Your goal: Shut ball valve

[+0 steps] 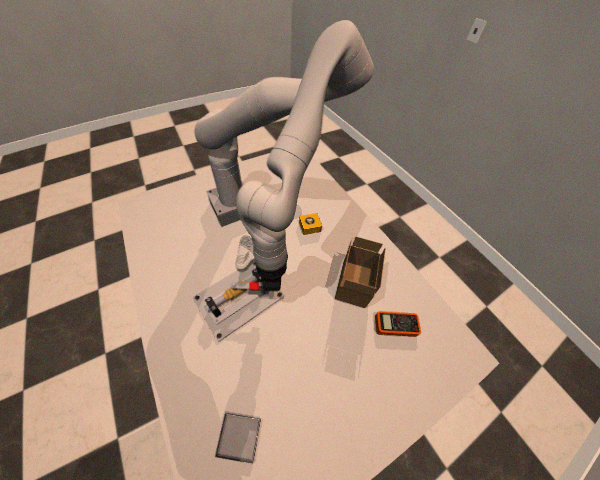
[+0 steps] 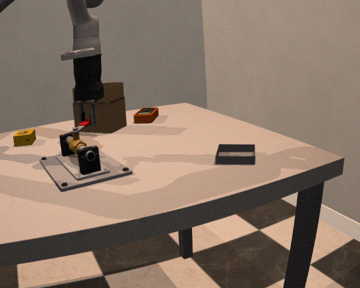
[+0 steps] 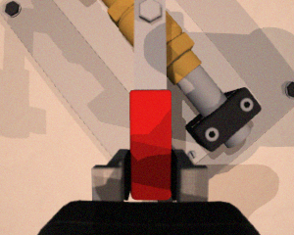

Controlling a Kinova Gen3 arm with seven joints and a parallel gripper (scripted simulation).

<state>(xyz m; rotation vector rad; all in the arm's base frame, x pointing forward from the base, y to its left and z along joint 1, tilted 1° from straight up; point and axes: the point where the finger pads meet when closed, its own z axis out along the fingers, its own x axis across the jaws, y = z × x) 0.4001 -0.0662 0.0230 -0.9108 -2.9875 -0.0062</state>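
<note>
The ball valve (image 2: 76, 145) has a brass body held between two black clamps on a grey baseplate (image 2: 82, 171). Its lever is a grey bar with a red grip (image 3: 151, 144), pivoting on a hex nut (image 3: 150, 10) above the brass body (image 3: 178, 49). My gripper (image 3: 151, 166) points straight down and is shut on the red grip, one finger on each side. In the wrist view the lever stands at an angle across the pipe. The gripper also shows in the exterior view (image 2: 84, 119) and the top view (image 1: 261, 284), at the baseplate's far corner.
An open cardboard box (image 2: 104, 107) stands just behind the gripper. An orange multimeter (image 2: 146, 114) lies beyond it. A yellow block (image 2: 24, 137) sits at the left, a dark shallow tray (image 2: 235, 153) at the right. A white object (image 1: 244, 252) lies beside the arm.
</note>
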